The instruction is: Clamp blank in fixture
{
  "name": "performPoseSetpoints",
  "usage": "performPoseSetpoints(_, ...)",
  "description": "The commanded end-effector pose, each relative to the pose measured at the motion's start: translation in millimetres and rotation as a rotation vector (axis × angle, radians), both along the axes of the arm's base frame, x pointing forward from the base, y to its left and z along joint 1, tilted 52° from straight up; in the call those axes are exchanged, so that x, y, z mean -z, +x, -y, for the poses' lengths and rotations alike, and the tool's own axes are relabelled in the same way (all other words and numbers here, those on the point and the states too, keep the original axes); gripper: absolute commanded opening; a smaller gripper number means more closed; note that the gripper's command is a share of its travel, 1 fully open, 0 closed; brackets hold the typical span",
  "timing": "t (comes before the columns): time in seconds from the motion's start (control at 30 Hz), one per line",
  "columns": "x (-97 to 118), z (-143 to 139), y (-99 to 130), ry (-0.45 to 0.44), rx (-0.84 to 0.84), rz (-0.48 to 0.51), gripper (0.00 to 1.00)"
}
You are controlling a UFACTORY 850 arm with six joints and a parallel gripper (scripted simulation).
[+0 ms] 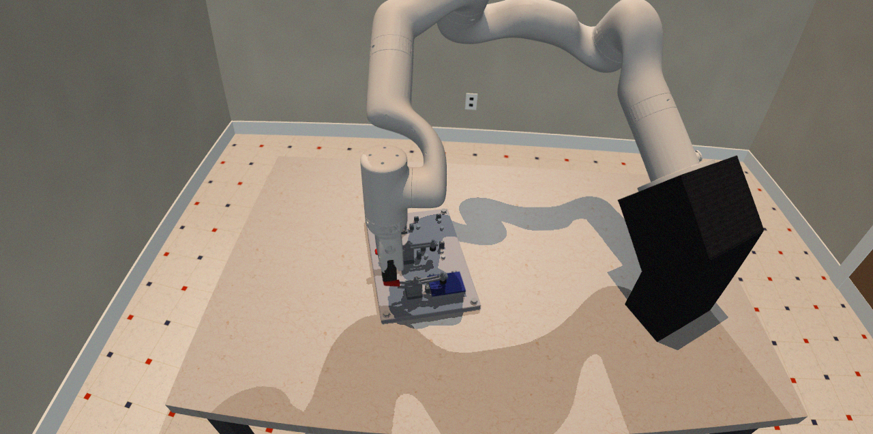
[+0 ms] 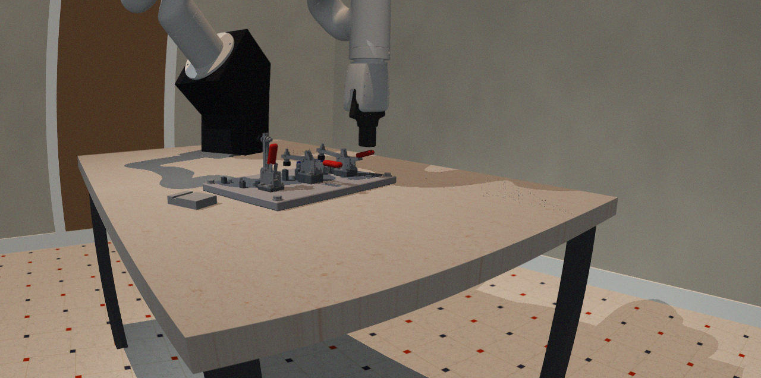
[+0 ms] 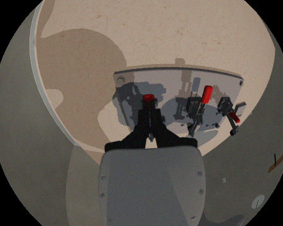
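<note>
My gripper (image 1: 389, 276) (image 2: 367, 143) (image 3: 149, 107) is shut with nothing between its fingers. It hangs just above the red handle (image 1: 391, 282) (image 2: 365, 153) (image 3: 148, 97) of the clamp at the near end of the grey fixture plate (image 1: 469, 303) (image 2: 298, 199) (image 3: 158, 77). That handle lies low, its tip slightly raised. The blue blank (image 1: 447, 284) sits in that clamp's nest, with the clamp's arm reaching over it. The grey finished part (image 2: 192, 199) with the milled slot lies flat on the table beside the plate.
Two other clamps stand on the plate: one has its red handle (image 2: 272, 153) (image 3: 207, 94) upright, the other's handle (image 2: 332, 164) (image 3: 234, 119) lies low. The arm's black base (image 1: 689, 248) (image 2: 233, 93) stands at the table's far side.
</note>
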State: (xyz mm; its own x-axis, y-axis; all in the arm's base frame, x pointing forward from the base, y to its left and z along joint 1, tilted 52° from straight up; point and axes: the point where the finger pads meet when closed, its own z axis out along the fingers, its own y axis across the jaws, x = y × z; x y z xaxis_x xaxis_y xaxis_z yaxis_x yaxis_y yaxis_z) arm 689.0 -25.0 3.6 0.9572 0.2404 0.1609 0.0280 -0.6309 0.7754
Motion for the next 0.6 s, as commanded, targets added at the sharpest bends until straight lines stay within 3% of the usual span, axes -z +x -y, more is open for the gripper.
performPoseSetpoints(0.0, -0.5, -0.7, 0.2, 0.000, -0.001, 0.001, 0.00)
performPoseSetpoints(0.57, -5.4, -6.6, -2.2, 0.000, -0.001, 0.001, 0.00)
